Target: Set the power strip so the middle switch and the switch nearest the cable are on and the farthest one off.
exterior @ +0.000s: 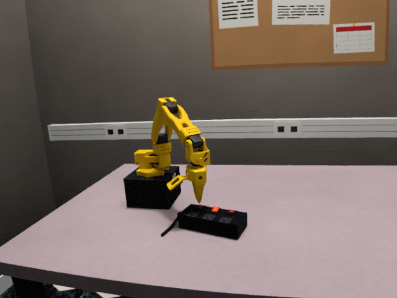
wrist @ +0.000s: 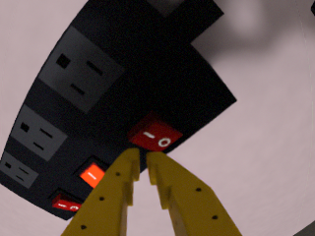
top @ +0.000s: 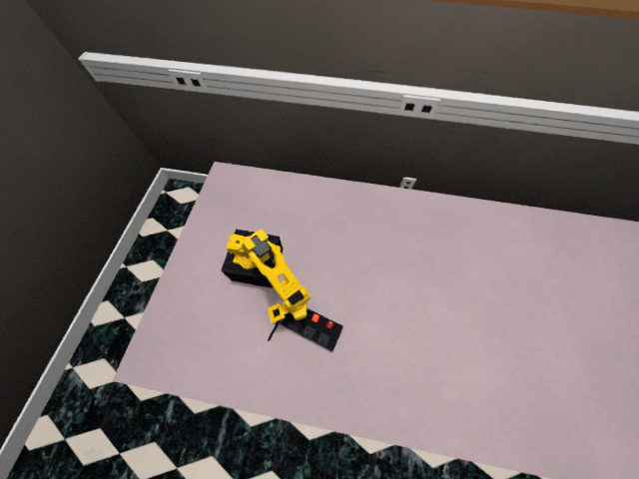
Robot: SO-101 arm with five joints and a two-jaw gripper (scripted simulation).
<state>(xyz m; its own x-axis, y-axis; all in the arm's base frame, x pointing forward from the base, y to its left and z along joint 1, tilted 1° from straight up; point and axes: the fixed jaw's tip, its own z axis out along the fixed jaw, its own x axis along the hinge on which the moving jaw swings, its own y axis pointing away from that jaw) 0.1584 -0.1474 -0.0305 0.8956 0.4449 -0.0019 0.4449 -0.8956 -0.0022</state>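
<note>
The power strip (top: 320, 332) (exterior: 213, 221) (wrist: 148, 74) lies right way up, its long axis running from the cable (top: 274, 330) (exterior: 170, 226) end, by the gripper (top: 301, 314) (exterior: 199, 201) (wrist: 143, 152), away to the far end. The gripper is clenched on nothing — just above the dark red switch (exterior: 200, 207) (wrist: 155, 133) nearest the cable. Pink table (top: 438, 309) (exterior: 304, 208) (wrist: 276, 147) stretches beyond the strip's far end — room there.

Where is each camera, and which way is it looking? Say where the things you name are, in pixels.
Top: high up, looking down at the table (top: 438, 309) (exterior: 288, 256); shows the whole arm (top: 283, 278) (exterior: 179, 123).
Exterior: out in front of the table, looking across it to the wall (top: 360, 149) (exterior: 96, 64); whole arm again.
Wrist: on the arm by the gripper (exterior: 199, 201) (wrist: 143, 151), looking along its fingers at the switches; only the fingers show.
Top and exterior share the arm, power strip (top: 336, 337) (exterior: 208, 226) (wrist: 172, 74) and wall.
</note>
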